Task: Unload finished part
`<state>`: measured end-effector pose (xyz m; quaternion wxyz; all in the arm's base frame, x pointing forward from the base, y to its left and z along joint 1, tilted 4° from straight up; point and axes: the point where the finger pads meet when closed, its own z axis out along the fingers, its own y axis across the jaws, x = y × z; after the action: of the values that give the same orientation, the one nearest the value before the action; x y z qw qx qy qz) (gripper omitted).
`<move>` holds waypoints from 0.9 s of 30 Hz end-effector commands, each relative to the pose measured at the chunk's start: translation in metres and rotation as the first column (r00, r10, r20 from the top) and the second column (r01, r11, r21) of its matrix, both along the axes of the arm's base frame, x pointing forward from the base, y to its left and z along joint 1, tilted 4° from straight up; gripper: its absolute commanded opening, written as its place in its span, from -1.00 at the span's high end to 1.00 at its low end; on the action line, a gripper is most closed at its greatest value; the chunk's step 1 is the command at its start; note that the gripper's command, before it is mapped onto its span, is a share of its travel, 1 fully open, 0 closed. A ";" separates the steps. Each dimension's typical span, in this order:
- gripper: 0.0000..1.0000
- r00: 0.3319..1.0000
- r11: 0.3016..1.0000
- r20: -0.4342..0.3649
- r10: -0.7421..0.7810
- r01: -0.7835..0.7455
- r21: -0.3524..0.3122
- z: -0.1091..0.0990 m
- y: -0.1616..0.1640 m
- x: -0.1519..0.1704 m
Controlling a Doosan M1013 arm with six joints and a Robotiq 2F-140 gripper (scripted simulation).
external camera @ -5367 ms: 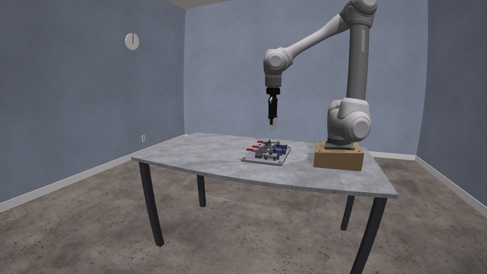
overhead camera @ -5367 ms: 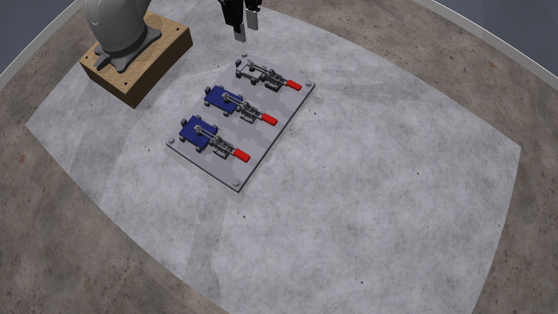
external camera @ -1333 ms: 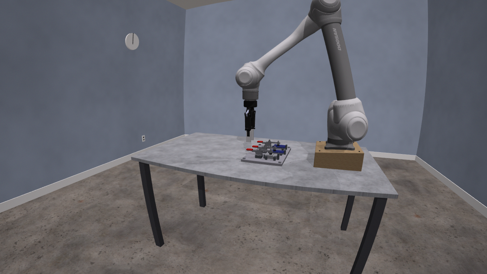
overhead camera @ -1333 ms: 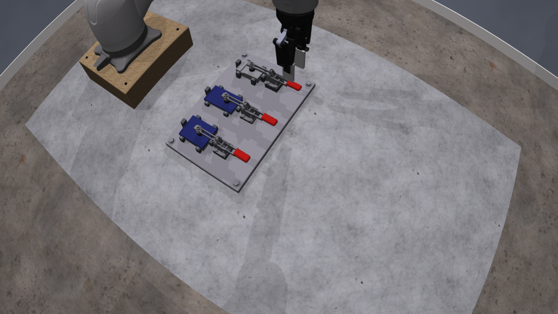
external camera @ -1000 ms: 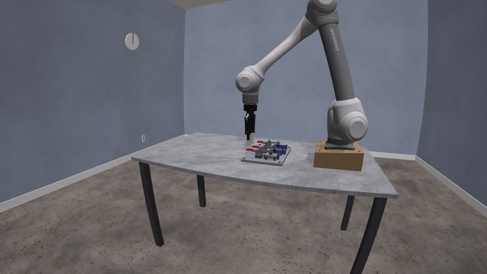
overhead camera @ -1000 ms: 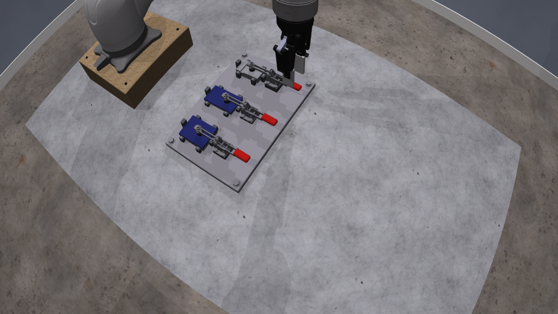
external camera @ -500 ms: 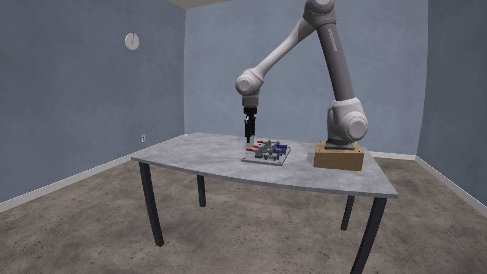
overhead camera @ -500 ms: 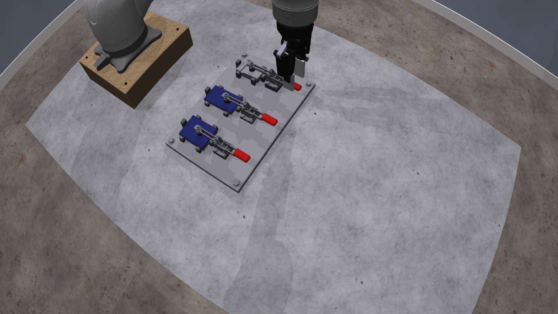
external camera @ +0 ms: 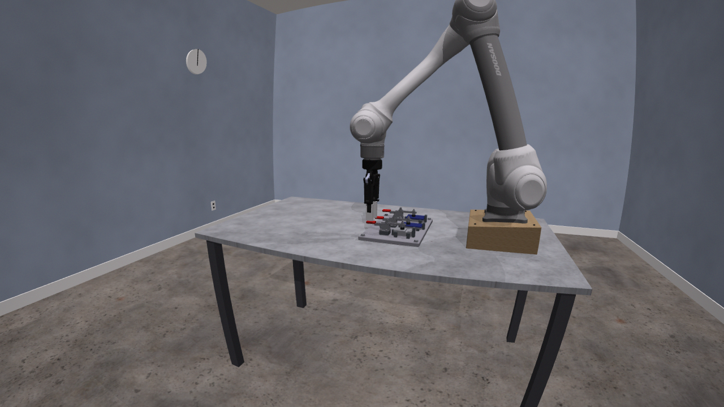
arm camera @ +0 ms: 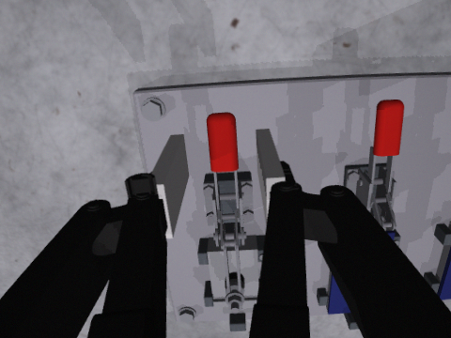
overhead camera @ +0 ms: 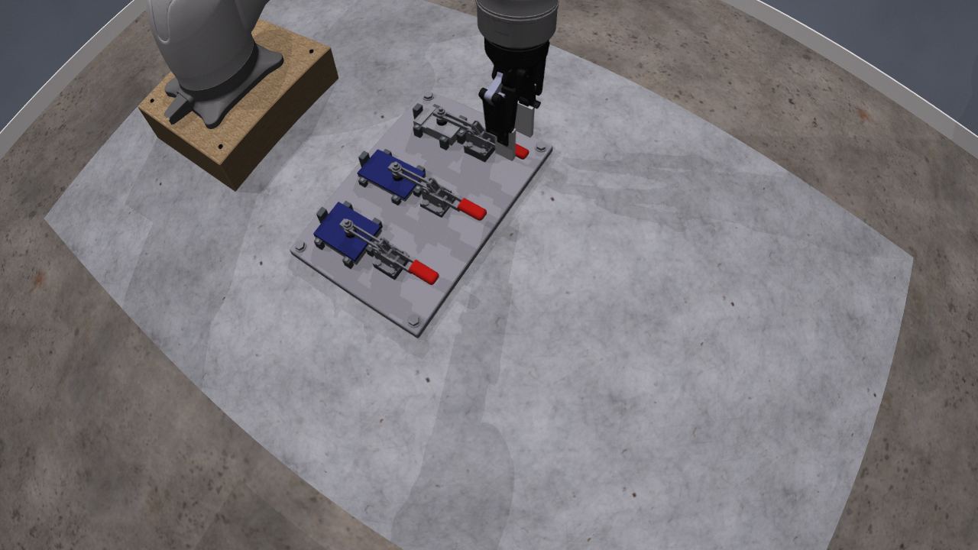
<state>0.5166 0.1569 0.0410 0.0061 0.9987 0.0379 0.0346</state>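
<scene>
Gripper (arm camera: 216,184) part-open, empty, fingers straddling 3rd clamp's red handle (arm camera: 222,142) on fixture (overhead camera: 478,225).

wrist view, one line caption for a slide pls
Partly open gripper straddling the red-handled toggle clamp on the grey fixture plate, fingers holding nothing.

wall clock (external camera: 195,61): high on wall; outlet (external camera: 212,204): low on wall; wooden block (external camera: 502,233): on table

Fixture plate (overhead camera: 478,225) on the table (overhead camera: 684,341), three clamps abreast (tool (overhead camera: 514,140) over the endmost handle (overhead camera: 521,151)).
</scene>
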 end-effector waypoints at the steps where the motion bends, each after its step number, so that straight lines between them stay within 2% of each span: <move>1: 0.44 1.000 1.000 0.000 0.000 0.000 -0.004 -0.002 -0.003 0.000; 21: 0.44 1.000 1.000 0.001 -0.002 0.002 -0.005 -0.003 -0.003 0.000; 27: 0.44 1.000 1.000 0.001 -0.002 0.002 -0.005 -0.008 -0.003 0.001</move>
<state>0.5171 0.1565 0.0378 0.0061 0.9987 0.0370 0.0348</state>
